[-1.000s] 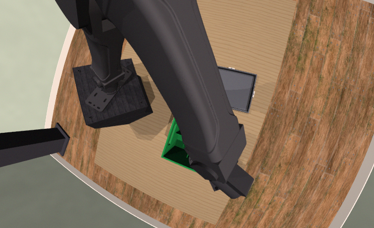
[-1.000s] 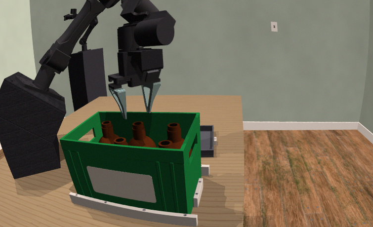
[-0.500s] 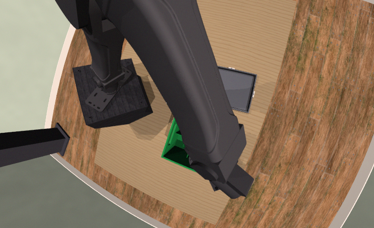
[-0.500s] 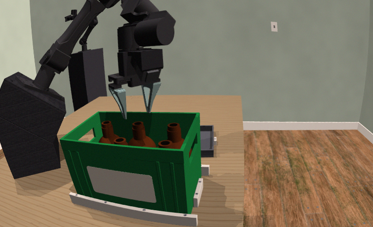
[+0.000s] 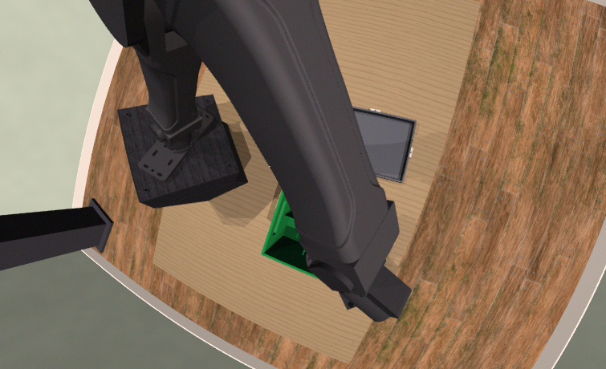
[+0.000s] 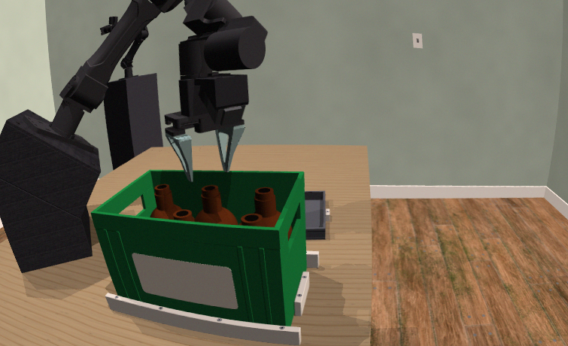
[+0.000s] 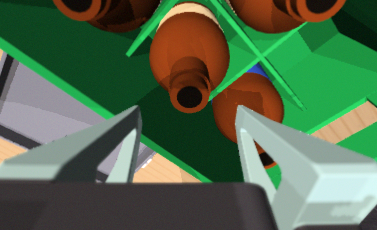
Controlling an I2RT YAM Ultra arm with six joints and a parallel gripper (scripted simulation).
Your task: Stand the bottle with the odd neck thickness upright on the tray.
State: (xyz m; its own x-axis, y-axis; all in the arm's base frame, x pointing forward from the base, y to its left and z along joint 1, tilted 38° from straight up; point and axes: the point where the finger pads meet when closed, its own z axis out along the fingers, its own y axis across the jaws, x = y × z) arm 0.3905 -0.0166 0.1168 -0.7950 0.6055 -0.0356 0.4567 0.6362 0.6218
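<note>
A green crate point(image 6: 256, 266) point(image 5: 275, 239) point(image 7: 84, 55) holds five brown bottles, all upright. In the exterior view three stand at the back: left point(image 6: 162, 195), middle point(image 6: 211, 198) and right point(image 6: 264, 201). Two stand at the front: left point(image 6: 183, 214) and right point(image 6: 251, 219). My gripper point(image 6: 208, 175) point(image 7: 188, 114) is open and empty. It points down just above the crate's rim, over the back middle bottle, whose mouth point(image 7: 189, 96) shows between my fingers in the wrist view. The dark grey tray point(image 5: 383, 142) point(image 6: 316, 206) point(image 7: 31, 110) lies empty behind the crate.
Pale rails point(image 6: 200, 320) border the crate's front and side on the table. The arm's black base block point(image 6: 41, 193) point(image 5: 181, 151) stands left of the crate. The arm hides most of the crate in the top view.
</note>
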